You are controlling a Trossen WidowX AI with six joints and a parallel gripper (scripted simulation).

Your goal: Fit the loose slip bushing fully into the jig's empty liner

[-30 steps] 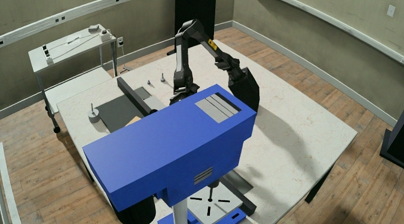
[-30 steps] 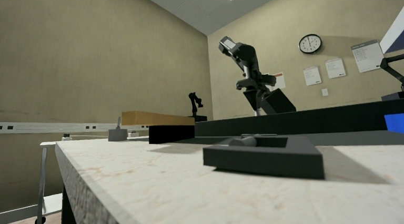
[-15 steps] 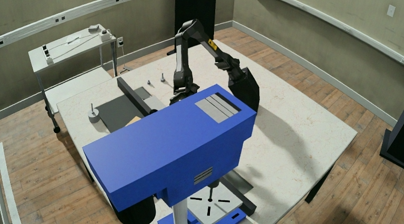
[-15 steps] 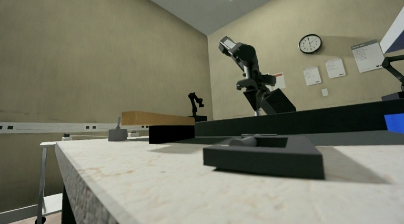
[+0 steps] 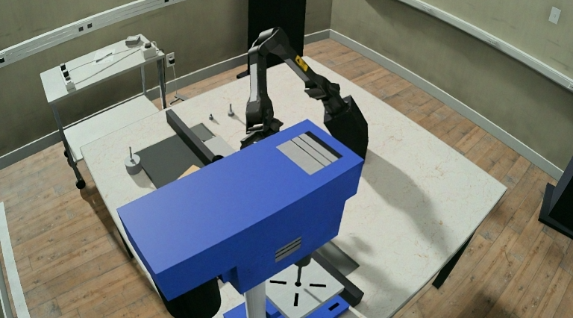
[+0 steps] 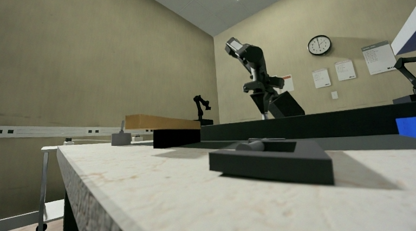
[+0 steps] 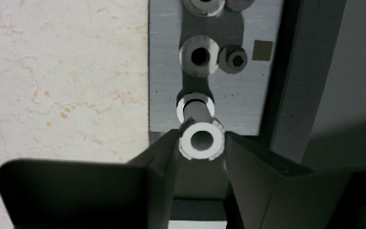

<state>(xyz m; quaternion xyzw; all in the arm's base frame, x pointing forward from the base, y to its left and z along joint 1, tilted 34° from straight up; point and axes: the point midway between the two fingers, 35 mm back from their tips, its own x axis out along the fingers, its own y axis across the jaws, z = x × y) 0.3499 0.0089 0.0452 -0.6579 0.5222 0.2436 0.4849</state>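
In the wrist view my gripper (image 7: 201, 137) is shut on the slip bushing (image 7: 201, 139), a light grey sleeve with a wide head, held upright. Its lower end points at the empty liner in the grey sliding plate (image 7: 210, 67), right above it. Whether the tip has entered the liner I cannot tell. A second liner with a bushing (image 7: 199, 56) sits farther along the plate, a hex screw (image 7: 233, 59) beside it. In the exterior view the gripper (image 6: 264, 114) hangs just behind the jig's dark rail (image 6: 306, 124). In the top view the fingers are hidden behind the blue drill head (image 5: 240, 204).
A dark fence bar (image 5: 192, 136) runs beside the plate. A wooden block (image 6: 162, 122) rests on a black block. A dark tray (image 6: 271, 158) holds a grey cylinder (image 6: 249, 146). A small grey post stand (image 5: 132, 163) and two small pins (image 5: 230, 110) stand on the table.
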